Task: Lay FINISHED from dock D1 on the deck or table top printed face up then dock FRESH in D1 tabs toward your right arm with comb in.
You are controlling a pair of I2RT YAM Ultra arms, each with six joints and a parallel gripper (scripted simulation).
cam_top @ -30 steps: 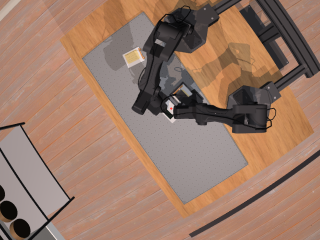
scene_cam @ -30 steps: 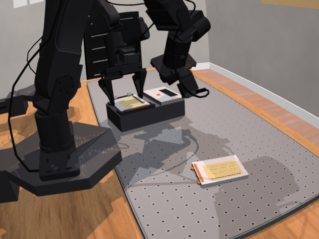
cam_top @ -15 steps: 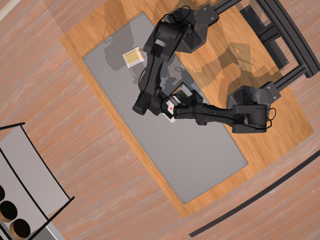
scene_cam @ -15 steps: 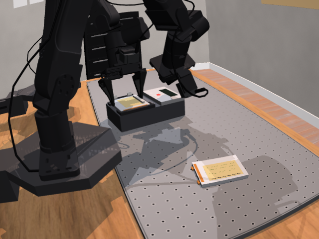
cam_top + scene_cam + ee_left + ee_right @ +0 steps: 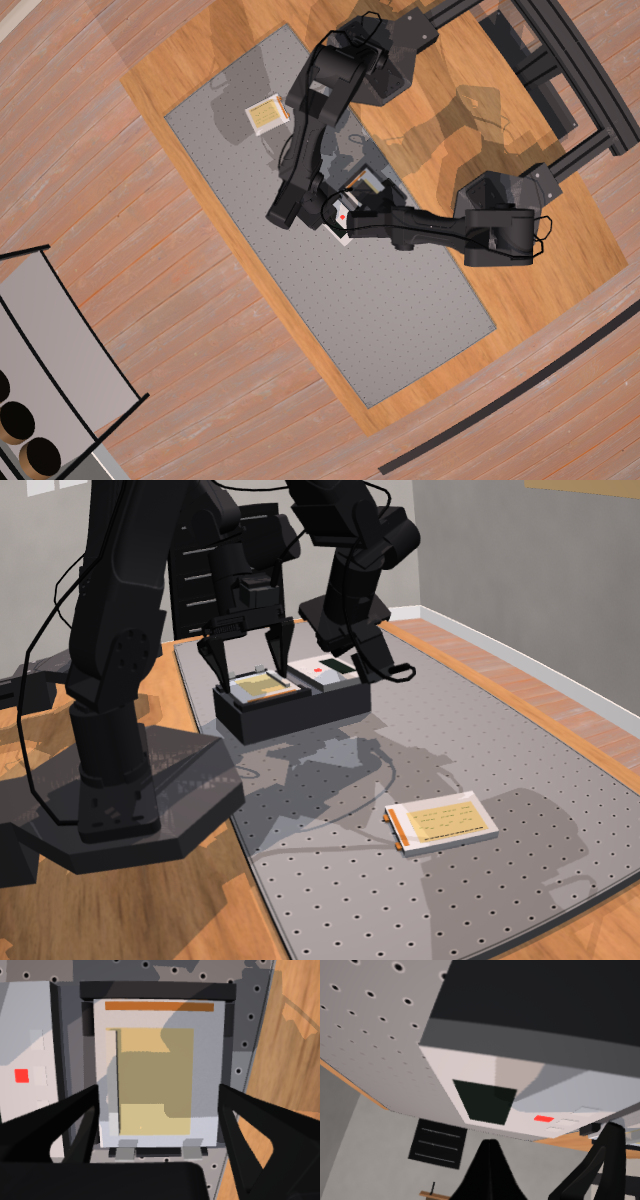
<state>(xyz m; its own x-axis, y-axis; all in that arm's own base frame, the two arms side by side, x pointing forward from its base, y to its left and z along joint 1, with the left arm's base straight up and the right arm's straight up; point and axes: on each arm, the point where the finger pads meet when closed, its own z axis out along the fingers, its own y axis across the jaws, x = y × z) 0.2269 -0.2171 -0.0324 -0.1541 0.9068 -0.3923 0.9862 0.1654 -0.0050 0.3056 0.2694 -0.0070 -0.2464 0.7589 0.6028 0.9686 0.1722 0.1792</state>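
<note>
FRESH (image 5: 371, 181) (image 5: 253, 684) (image 5: 155, 1080) sits in the bay of dock D1 (image 5: 305, 715) (image 5: 157, 991) (image 5: 545, 1000), orange strip toward the tab-slot end. Its pale comb (image 5: 279, 678) (image 5: 113, 1090) stands along one side of the gel. The spring hooks (image 5: 126, 1153) are at the opposite edge; I cannot tell if every corner is flat. My left gripper (image 5: 254, 683) (image 5: 159, 1092) is shut on FRESH across its sides. My right gripper (image 5: 490, 1148) is shut and empty beside the dock's panel end. FINISHED (image 5: 267, 114) (image 5: 447, 821) lies flat on the deck, printed face up.
The dock's white panel (image 5: 317, 671) (image 5: 30, 1110) (image 5: 480, 1062), with a red button and dark screen, adjoins the bay. The perforated deck (image 5: 392, 310) (image 5: 356, 893) lies on the wooden table (image 5: 578, 248). The two arms stand close together above the dock.
</note>
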